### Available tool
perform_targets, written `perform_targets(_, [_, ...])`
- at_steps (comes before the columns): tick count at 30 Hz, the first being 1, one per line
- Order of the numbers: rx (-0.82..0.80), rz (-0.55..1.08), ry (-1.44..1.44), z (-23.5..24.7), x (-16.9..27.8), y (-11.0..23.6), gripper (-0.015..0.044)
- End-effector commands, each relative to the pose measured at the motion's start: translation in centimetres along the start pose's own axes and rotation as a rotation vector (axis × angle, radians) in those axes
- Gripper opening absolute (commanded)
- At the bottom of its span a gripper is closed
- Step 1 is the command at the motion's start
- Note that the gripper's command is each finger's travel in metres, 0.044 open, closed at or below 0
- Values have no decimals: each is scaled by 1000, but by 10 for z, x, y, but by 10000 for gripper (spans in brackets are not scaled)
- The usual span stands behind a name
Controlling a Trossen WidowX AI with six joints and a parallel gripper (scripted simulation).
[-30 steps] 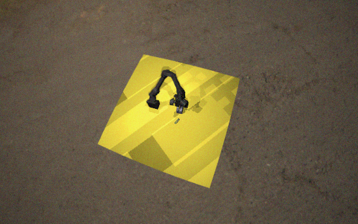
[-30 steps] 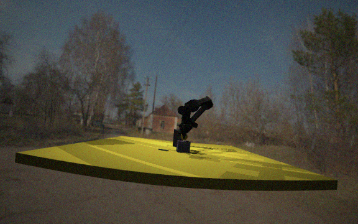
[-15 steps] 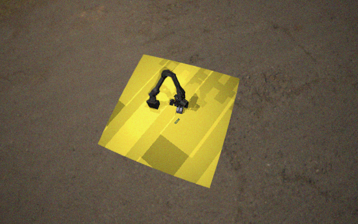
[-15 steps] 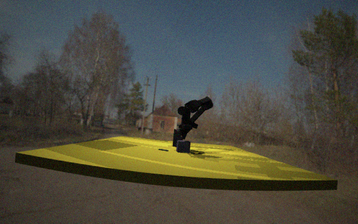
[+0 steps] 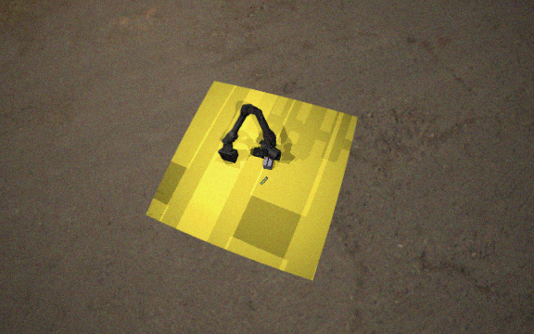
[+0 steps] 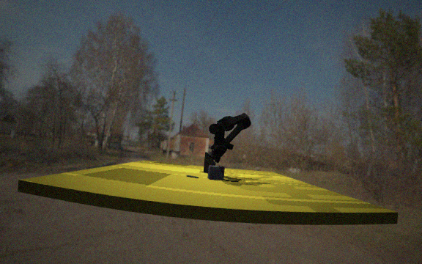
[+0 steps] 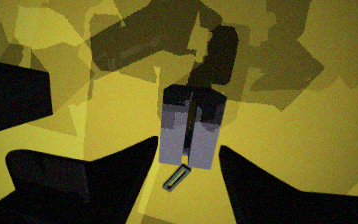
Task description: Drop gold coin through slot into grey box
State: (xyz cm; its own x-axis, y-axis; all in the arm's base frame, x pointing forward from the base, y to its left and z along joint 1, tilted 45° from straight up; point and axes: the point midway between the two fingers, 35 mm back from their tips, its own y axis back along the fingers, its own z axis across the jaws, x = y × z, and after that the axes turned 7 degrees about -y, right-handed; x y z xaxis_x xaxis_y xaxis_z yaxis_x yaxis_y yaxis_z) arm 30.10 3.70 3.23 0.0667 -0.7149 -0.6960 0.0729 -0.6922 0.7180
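The grey box [image 5: 268,163] [image 6: 216,172] [image 7: 173,140] stands on the yellow platform [image 5: 202,195] [image 6: 152,191] by the arm's base. My gripper [image 5: 268,157] [image 6: 213,162] [image 7: 188,145] is open and hangs just above the box, one finger on each side of the lid. The narrow slot [image 7: 189,120] runs along the middle of the lid. A thin dark-gold strip shows inside it, which looks like the coin's edge. Nothing is between my fingers. The dark-green holder [image 5: 263,181] [image 6: 192,177] [image 7: 175,178] lies empty in front of the box.
The platform is patterned in light and dark yellow patches and shadows. Its edges drop to bare dirt ground all around. The arm's base [image 5: 228,154] stands left of the box.
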Motion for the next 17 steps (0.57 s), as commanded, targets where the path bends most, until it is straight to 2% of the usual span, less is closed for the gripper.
perform_targets(1, [2,7,6,-1,1,8,371])
perform_targets(4, [3,4,3,0,0,30,440])
perform_targets(7, [3,-1,1,3,-1,51,440])
perform_targets(17, [3,-1,1,3,-1,51,440])
